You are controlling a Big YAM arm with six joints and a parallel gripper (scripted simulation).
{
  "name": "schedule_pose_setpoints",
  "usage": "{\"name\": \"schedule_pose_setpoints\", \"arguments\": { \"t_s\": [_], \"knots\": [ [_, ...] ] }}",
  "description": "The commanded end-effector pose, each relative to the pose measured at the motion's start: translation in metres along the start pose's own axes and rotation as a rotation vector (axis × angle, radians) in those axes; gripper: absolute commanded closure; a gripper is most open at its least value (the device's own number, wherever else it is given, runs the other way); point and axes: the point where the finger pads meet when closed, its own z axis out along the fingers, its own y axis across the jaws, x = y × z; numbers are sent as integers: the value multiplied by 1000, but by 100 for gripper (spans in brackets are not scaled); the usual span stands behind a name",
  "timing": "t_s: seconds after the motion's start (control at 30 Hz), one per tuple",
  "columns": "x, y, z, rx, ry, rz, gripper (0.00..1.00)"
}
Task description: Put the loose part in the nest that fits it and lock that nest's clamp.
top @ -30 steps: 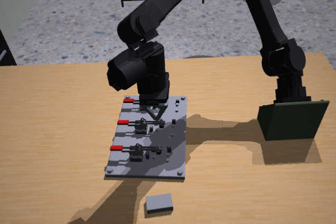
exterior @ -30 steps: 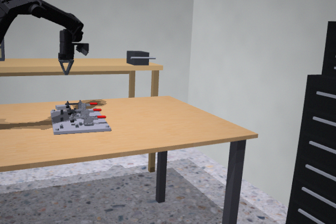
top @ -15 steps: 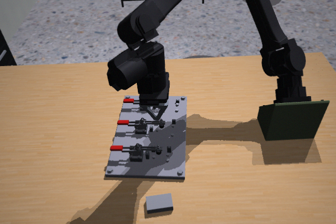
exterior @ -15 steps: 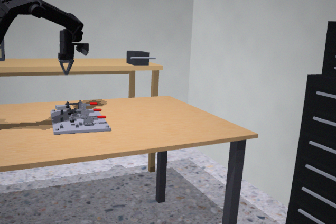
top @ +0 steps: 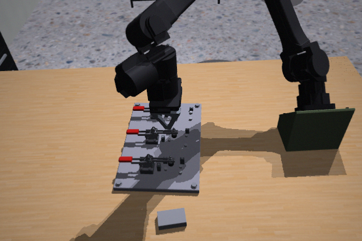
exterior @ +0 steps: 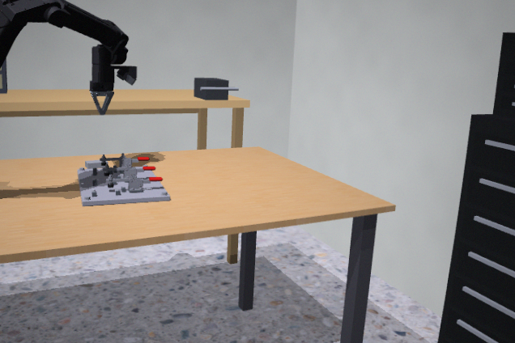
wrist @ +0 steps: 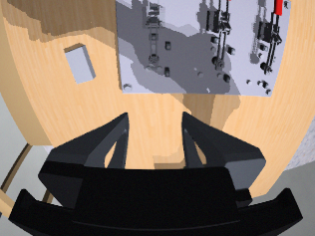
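Observation:
The loose part, a light grey rectangular block [top: 171, 217] [exterior: 92, 163] [wrist: 79, 65], lies flat on the table beside the fixture plate [top: 196, 122] [exterior: 141, 197] [wrist: 134, 36]. The plate bears three clamps with red handles [top: 125, 159] [top: 132, 131] [top: 138, 108]. The handles point outward, about level; the near and middle clamps' bars reach level over their nests. Small round pads and dark blocks show in these nests, with no part in them. The far nest is partly hidden by the arm in the top view. My gripper [top: 168, 127] [exterior: 102, 113] [wrist: 155, 118] is partly open and empty, high above the table.
A dark green angled block [top: 317, 131] stands under the arm's base to the right of the plate. Raised clamps and blocks stand up from the plate. Bolt heads [top: 118, 183] [top: 193, 185] sit at its corners. The arm's shadow covers part of the plate.

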Motion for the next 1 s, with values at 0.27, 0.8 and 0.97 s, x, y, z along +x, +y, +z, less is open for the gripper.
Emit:
{"name": "schedule_pose_setpoints", "arguments": {
  "t_s": [0.27,0.8,0.97],
  "knots": [
    [-53,0,-6,-15,-7,19,55],
    [-131,2,-9,-14,-16,10,55],
    [-143,-3,-4,-14,-5,19,55]
  ]
}}
